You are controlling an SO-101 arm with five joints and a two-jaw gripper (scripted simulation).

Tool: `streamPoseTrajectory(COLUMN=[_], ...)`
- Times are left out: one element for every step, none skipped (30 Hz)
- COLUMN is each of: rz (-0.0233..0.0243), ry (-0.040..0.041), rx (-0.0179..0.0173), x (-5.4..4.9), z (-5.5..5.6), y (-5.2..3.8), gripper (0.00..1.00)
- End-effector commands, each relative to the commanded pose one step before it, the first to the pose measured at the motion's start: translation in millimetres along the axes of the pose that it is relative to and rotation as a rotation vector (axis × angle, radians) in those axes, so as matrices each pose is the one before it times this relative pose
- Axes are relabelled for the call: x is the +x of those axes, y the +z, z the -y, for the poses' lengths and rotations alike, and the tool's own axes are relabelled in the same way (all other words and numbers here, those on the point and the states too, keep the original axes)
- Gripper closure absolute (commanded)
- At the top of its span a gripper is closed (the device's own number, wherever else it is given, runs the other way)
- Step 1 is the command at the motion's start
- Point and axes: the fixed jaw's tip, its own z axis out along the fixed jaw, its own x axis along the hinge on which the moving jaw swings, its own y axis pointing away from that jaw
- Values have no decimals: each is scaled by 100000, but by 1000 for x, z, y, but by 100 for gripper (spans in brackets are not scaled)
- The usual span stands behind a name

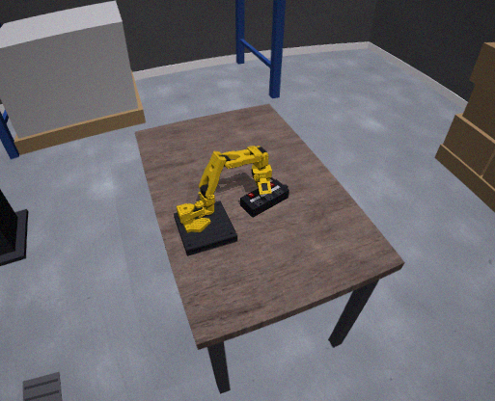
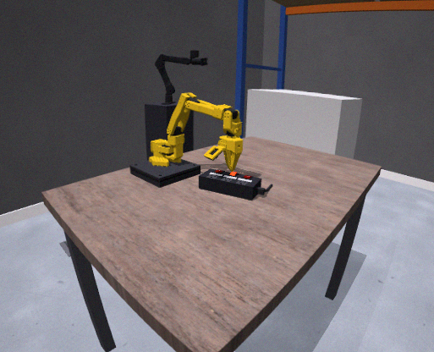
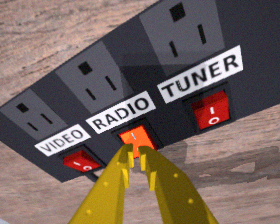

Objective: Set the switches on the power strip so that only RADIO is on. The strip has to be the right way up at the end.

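The black power strip (image 3: 141, 90) lies face up on the wooden table, also in the top and exterior views (image 1: 264, 197) (image 2: 230, 183). It has three rocker switches labelled VIDEO, RADIO and TUNER. The RADIO switch (image 3: 136, 139) glows bright orange. The VIDEO switch (image 3: 81, 161) and the TUNER switch (image 3: 210, 110) are a darker red. My gripper (image 3: 137, 159) is shut and empty, its fingertips just above the near edge of the RADIO switch. It points down over the strip's middle in the exterior and top views (image 2: 232, 166) (image 1: 263, 187).
My black base plate (image 1: 206, 232) is on the table to the left of the strip. The strip's cable stub (image 2: 266, 189) sticks out at its right end. A white crate (image 1: 59, 67), blue rack posts (image 1: 275, 43) and cardboard boxes (image 1: 486, 130) stand off the table.
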Motion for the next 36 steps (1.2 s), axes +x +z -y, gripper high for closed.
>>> streamPoseTrajectory(rz=[294, 0, 0, 0, 0, 0, 0, 0, 0, 0, 0, 0, 1, 1, 2, 2, 3, 2, 3, 3, 3, 3, 3, 3, 0, 0, 3, 2, 2, 2, 2, 1, 1, 1, 1, 0], ry=[-783, 3, 3, 2, 1, 0, 0, 0, 0, 28, 182, 460, 833, 1273, 1754, 2253, 2749, 3223, 3660, 4045, 4368, 4617, 4788, 4874, 0, 0, 4874, 4788, 4617, 4368, 4045, 3660, 3223, 2749, 2253, 1754], rx=[1021, -1, 1, -1, 1, -1, 1, 0, 0, -1, 1, 0, 1, 0, 2, 1, 3, 2, 3, 3, 4, 3, 5, 4, 0, 0, 5, 4, 5, 3, 4, 3, 4, 2, 3, 1], x=[230, 28, 18, 13, 6, 3, 0, 0, 0, -70, -466, -1179, -2135, -3254, -4473, -5724, -6953, -8105, -9140, -10017, -10714, -11204, -11482, -11539, 0, 0, -11386, -11028, -10487, -9780, -8938, -7982, -6949, -5864, -4765, -3682], z=[-727, -96, -66, -43, -23, -10, -1, 0, 0, -8, -47, -119, -206, -301, -385, -452, -488, -492, -458, -391, -292, -172, -36, 101, 0, 0, 233, 347, 439, 500, 532, 532, 505, 452, 384, 304], y=[-2803, -687, -498, -327, -180, -72, -10, 0, 0, -22, -136, -348, -625, -949, -1292, -1638, -1961, -2250, -2484, -2660, -2766, -2806, -2775, -2684, 0, 0, -2537, -2349, -2127, -1888, -1637, -1390, -1150, -928, -722, -540], gripper=[100, 100, 100, 100, 100, 100, 100, 100, 100, 100, 100, 100, 100, 100, 100, 100, 100, 100, 100, 100, 100, 100, 100, 100, 100, 100, 100, 100, 100, 100, 100, 100, 100, 100, 100, 100])
